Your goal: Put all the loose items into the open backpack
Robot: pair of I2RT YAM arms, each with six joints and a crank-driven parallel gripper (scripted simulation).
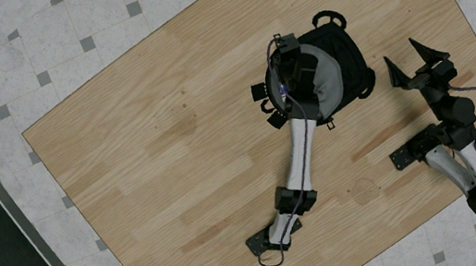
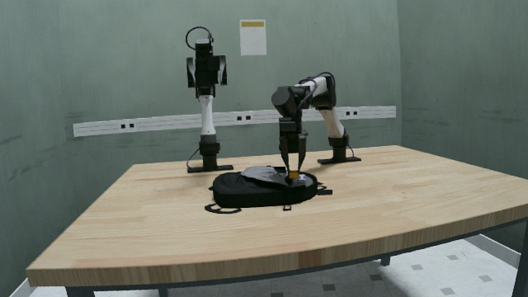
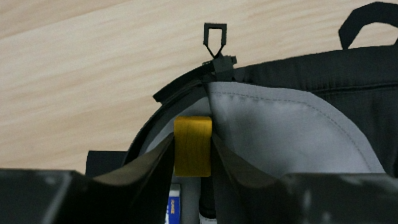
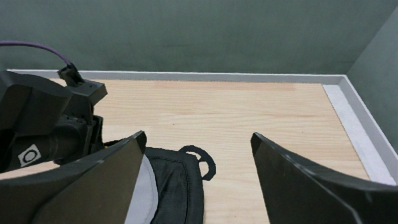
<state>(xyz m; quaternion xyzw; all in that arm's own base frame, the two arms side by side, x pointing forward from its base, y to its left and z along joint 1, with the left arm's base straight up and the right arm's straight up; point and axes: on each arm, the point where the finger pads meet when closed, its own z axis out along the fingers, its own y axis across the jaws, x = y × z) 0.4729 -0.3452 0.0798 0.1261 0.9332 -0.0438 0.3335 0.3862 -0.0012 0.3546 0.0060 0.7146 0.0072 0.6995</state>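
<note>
The black backpack (image 1: 341,42) (image 2: 243,197) (image 3: 285,70) (image 4: 175,187) lies flat. Its grey flap (image 1: 333,83) (image 2: 260,174) (image 3: 290,125) (image 4: 145,200) covers part of the opening. My left gripper (image 2: 294,172) (image 3: 193,136) is shut on a yellow block (image 2: 294,176) (image 3: 193,160), upright at the uncovered end of the opening, beside the flap's edge. How deep the block's lower end sits is hidden. A blue and white item (image 1: 283,92) (image 2: 302,177) (image 3: 173,206) and a dark item with a white part (image 3: 207,209) lie inside. My right gripper (image 1: 397,48) (image 4: 198,134) is open and empty, beyond the backpack's strap side.
The backpack stands on the wooden table (image 1: 152,116) (image 2: 371,214). A strap loop (image 1: 330,14) (image 2: 223,211) (image 4: 210,165) and a buckle (image 1: 330,125) (image 3: 215,37) stick out from its edges. The left forearm (image 1: 301,156) reaches over the table to the backpack.
</note>
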